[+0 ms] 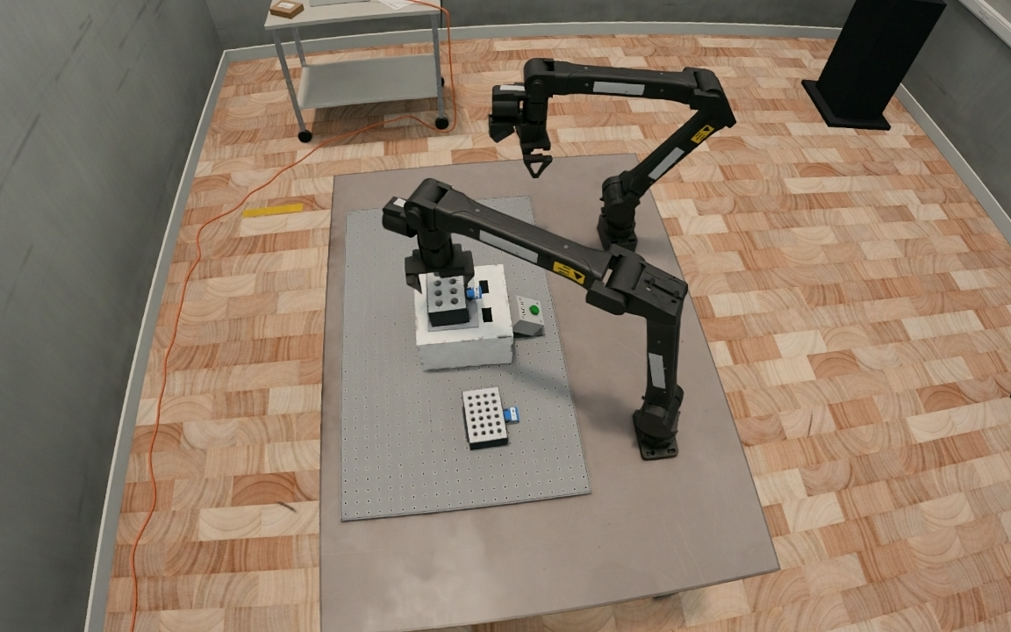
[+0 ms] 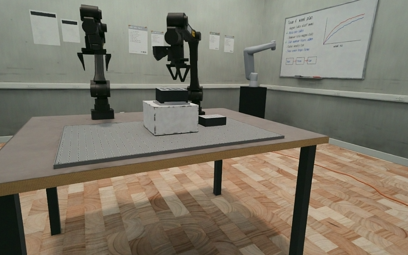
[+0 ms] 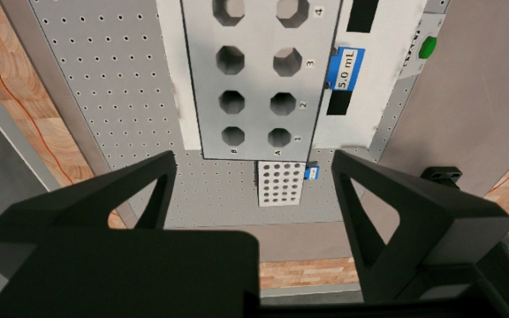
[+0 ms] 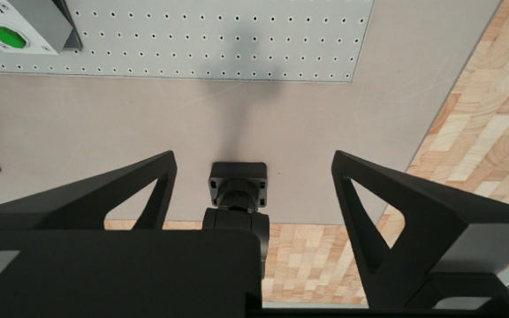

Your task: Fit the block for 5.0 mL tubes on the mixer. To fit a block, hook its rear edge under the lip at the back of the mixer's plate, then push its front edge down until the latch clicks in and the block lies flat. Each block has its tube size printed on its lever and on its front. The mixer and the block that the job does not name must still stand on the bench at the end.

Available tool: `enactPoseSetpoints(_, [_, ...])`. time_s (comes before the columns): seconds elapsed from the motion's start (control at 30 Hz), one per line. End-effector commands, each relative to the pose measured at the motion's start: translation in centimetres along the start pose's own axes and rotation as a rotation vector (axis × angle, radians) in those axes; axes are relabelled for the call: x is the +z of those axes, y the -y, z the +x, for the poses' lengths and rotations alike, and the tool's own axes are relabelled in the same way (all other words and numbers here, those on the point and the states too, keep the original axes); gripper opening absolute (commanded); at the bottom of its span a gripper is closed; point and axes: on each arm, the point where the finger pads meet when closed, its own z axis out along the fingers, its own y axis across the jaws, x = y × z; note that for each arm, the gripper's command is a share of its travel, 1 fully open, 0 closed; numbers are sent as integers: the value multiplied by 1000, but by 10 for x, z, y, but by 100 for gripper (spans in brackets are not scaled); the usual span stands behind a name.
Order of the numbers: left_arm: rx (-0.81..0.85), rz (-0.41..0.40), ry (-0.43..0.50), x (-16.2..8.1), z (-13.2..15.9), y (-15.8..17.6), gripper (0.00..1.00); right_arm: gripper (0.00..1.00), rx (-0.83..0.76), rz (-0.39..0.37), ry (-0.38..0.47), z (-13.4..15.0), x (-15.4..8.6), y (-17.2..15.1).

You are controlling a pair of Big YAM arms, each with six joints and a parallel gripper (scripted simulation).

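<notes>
The left gripper (image 1: 440, 278) (image 2: 179, 80) (image 3: 254, 158) is hovering above the block for 5.0 mL tubes (image 1: 448, 316) (image 2: 171, 95) (image 3: 256, 79), its fingers spread wide and grasping nothing; the right gripper (image 1: 536, 166) (image 2: 95, 69) (image 4: 254, 159) is hanging over the table (image 1: 533, 565) (image 2: 24, 139) (image 3: 458, 110) (image 4: 104, 132), well apart from both blocks, likewise spread and holding nothing. The 5.0 mL block is sitting on the plate (image 1: 473, 323) (image 2: 173, 103) on top of the white mixer (image 1: 466, 355) (image 2: 170, 118) (image 3: 177, 57); it is looking level in the exterior view, though whether the latch is holding its front edge I cannot tell. Its blue lever (image 1: 475, 293) (image 3: 345, 68) is sticking out at one side, showing "5.0 mL"; beside the mixer a control box (image 1: 527, 318) (image 3: 418, 53) (image 4: 38, 26) is showing its green button. The other block (image 1: 487, 442) (image 2: 212, 120) (image 3: 280, 183), with smaller holes, is lying flat on the pegboard (image 1: 407, 456) (image 2: 104, 142) (image 3: 104, 88) (image 4: 246, 48), apart from the mixer; its own blue lever (image 1: 512, 414) (image 3: 312, 172) is pointing out sideways, the print too small to read.
</notes>
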Motion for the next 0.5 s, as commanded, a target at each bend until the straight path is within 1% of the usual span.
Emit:
enactPoseSetpoints(0.0, [10, 44, -31, -13, 0, 1, 100, 100, 9, 6, 55, -9, -20, 3])
enactPoseSetpoints(0.47, [10, 44, -31, -13, 0, 1, 100, 100, 8, 8, 65, -12, -25, 3])
